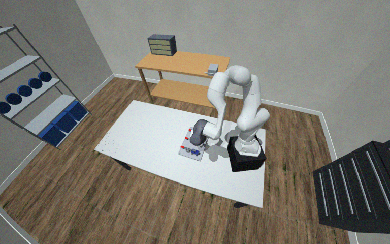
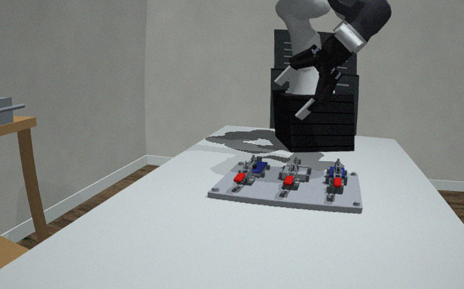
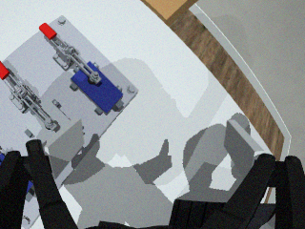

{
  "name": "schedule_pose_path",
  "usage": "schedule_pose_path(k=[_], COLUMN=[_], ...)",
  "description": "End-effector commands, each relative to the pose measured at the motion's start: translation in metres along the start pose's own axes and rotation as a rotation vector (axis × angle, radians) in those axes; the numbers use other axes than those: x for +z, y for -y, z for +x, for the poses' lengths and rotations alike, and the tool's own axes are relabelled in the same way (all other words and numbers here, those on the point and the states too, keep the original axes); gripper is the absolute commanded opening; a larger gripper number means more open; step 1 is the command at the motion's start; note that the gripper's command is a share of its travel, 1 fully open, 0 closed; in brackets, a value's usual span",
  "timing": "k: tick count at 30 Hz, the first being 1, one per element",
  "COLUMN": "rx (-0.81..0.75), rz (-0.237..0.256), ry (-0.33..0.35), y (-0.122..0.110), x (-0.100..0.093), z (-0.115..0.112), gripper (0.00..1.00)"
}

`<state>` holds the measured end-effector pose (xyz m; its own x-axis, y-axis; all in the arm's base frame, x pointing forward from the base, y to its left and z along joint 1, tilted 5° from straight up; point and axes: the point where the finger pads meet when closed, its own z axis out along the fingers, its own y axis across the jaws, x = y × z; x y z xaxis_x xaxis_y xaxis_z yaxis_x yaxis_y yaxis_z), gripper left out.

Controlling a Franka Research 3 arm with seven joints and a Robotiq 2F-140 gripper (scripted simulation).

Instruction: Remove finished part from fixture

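on the white bench [image 1: 149, 132] [image 2: 185, 243] [image 3: 119, 43], low in the middle of the side view, the grey part [image 2: 300, 171] is in the middle clamp, between two blue blanks [image 2: 259, 167] [image 2: 337, 172]. nothing is out yet. above, the wide-open fingers [image 2: 292, 98] hold nothing.

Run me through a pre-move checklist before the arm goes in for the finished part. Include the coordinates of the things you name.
1. Gripper [image 2: 292, 98] [image 3: 152, 133] open, nothing between its fingers: ok.
2. Gripper lined up over the middle station of the fixture plate [image 1: 187, 153] [image 2: 267, 194] [image 3: 125, 97]: not ok, it hangs above and off to one side.
3. Both blue blanks [image 2: 260, 167] [image 3: 107, 95] in their stations: ok.
4. Middle toggle clamp [image 2: 288, 180] [image 3: 29, 100] released: cannot tell.
5. Milled slot visible on the gray part [image 2: 303, 170] in the middle station: cannot tell.
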<state>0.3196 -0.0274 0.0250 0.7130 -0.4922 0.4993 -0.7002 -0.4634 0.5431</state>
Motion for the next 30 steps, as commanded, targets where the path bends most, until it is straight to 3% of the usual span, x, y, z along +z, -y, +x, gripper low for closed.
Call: schedule_pose_path(k=[1, 17, 20, 23, 30], rx=[-0.069, -0.069, -0.267, -0.278, -0.388], rz=[0.043, 0.043, 0.247, 0.262, 0.426], ry=[0.016, 0.016, 0.076, 0.083, 0.139], y=[0.007, 0.007, 0.027, 0.031, 0.057], x=[-0.002, -0.002, -0.012, -0.014, -0.027], z=[-0.001, -0.001, 0.012, 0.014, 0.032], gripper=[1.0, 1.0, 1.0, 1.0, 1.0])
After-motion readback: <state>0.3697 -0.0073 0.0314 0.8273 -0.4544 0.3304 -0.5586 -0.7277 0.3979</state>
